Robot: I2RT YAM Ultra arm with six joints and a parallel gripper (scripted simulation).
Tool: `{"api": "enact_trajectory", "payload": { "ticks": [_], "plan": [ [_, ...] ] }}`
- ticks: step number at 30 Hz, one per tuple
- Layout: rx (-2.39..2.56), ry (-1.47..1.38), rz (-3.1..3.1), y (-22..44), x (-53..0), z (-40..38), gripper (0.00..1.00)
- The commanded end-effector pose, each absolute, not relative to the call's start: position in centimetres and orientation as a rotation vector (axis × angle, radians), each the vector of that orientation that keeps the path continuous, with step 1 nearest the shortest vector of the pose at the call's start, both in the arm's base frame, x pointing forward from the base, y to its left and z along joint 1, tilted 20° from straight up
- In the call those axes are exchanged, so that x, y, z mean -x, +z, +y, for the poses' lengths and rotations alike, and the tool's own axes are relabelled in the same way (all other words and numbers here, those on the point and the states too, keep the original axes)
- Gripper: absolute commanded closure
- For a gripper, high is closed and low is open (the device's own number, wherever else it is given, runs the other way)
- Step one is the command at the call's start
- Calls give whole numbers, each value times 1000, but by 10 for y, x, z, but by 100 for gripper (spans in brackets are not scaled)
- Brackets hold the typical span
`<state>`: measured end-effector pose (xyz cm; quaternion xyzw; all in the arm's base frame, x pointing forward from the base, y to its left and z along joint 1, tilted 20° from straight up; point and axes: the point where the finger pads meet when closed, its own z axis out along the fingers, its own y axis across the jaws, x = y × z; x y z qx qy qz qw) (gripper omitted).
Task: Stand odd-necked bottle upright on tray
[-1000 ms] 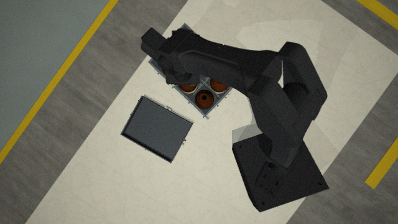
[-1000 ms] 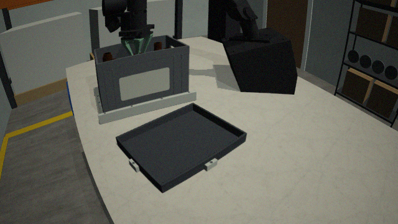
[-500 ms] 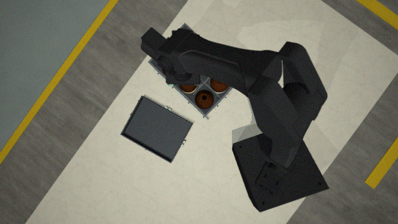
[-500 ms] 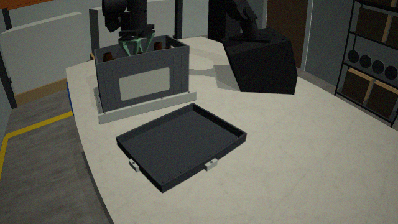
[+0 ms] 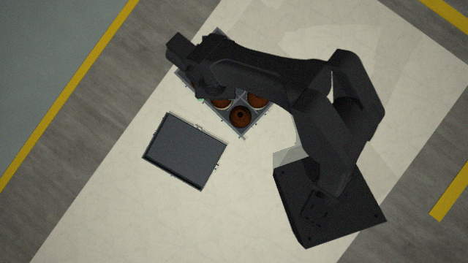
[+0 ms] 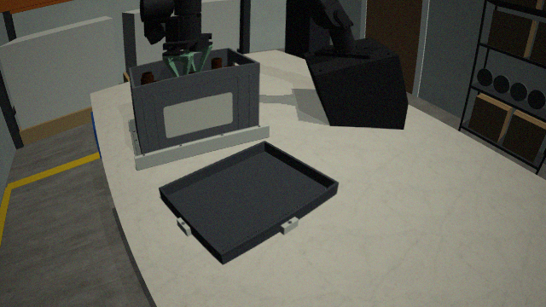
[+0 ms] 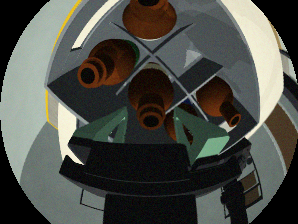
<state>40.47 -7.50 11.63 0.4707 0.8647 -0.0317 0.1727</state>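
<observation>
Hovering right over the crate (image 6: 196, 107), the tool (image 7: 160, 131) has its green fingers spread apart, gripping nothing, one on each side of the middle bottle (image 7: 152, 99). That bottle stands upright directly below, neck pointing straight up into the gap, so I'd guess a plain vertical drop does it. The tray (image 6: 252, 194) waits on the worktop (image 6: 426, 213), just beside the crate.

The table (image 6: 384, 205) has a matt, pale, faintly mottled surface, like stone or laminate. The crate (image 6: 145, 111) and tray (image 6: 256, 188) look like smooth dark grey plastic with no shine. The bottles (image 5: 240, 116) look glossy brown, like glass. The fingers seem translucent green plastic; the arm (image 5: 329, 139) is matt black.
</observation>
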Motion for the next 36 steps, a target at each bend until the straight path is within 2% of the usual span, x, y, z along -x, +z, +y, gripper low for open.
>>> {"api": "enact_trajectory", "payload": {
  "ticks": [1,16,36],
  "plan": [
    [-1320,-84,2433,124,-404,-75,39],
    [-1319,-83,2432,130,-404,-74,39],
    [-1314,-71,2418,177,-394,-62,39]
  ]
}}
